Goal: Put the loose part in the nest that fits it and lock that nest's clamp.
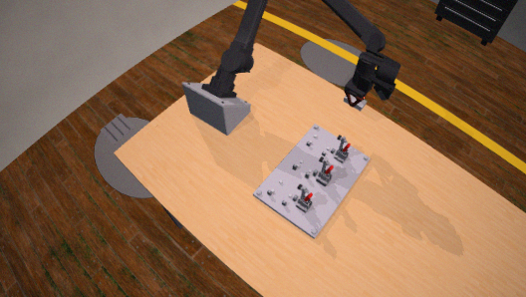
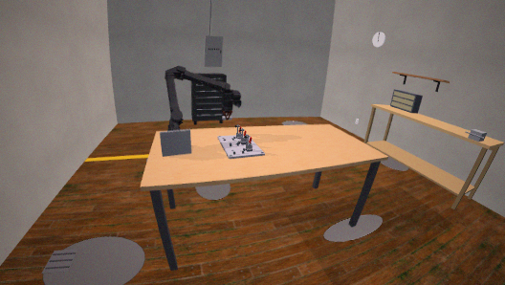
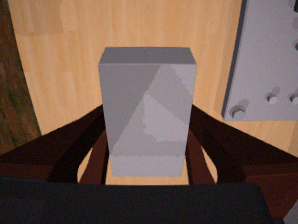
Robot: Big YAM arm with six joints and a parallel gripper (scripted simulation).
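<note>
My gripper (image 1: 356, 101) (image 2: 229, 115) (image 3: 147, 111) is shut on the loose part (image 1: 359, 104) (image 3: 148, 112), a plain grey rectangular block. It holds the block in the air above the far edge of the wooden table (image 1: 209, 164), beyond the fixture. The fixture plate (image 1: 279, 196) (image 2: 231, 152) (image 3: 266, 43) is a grey board with three nests in a row. Each nest has small pads and blocks and a toggle clamp with a red handle (image 1: 346, 147) (image 1: 329, 169) (image 1: 309, 196). All three handles stand up and the nests are empty. In the wrist view the plate's corner lies to the right of the block.
The arm's grey base block (image 1: 215, 106) (image 2: 175, 142) stands on the table's back left. A yellow floor line (image 1: 448, 115) runs behind the table. A black drawer cabinet (image 2: 208, 98) stands at the back wall and a wooden shelf (image 2: 430, 126) at the right.
</note>
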